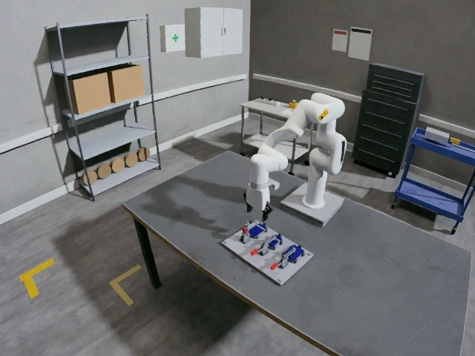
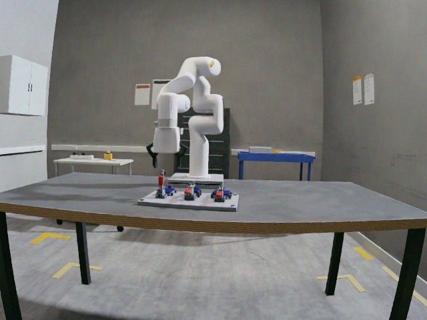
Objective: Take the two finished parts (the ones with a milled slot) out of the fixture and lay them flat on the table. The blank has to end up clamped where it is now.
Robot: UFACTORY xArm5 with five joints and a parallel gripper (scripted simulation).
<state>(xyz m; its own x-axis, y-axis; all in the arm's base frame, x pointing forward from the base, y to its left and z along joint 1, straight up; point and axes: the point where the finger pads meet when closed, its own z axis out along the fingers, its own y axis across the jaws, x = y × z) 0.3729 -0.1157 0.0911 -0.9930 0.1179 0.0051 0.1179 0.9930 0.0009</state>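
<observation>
A pale fixture plate lies near the table's front edge. It carries three small blue parts: left, middle and right. Each sits at a toggle clamp with a red handle. The left clamp's handle stands upright. The middle handle and right handle lie low. The parts are too small to tell which have slots. My gripper is open and empty, hanging above the left part and its clamp.
The arm's base plate sits on the grey table just behind the fixture. Off the table stand a shelf with boxes, a side table, a black drawer cabinet and a blue cart.
</observation>
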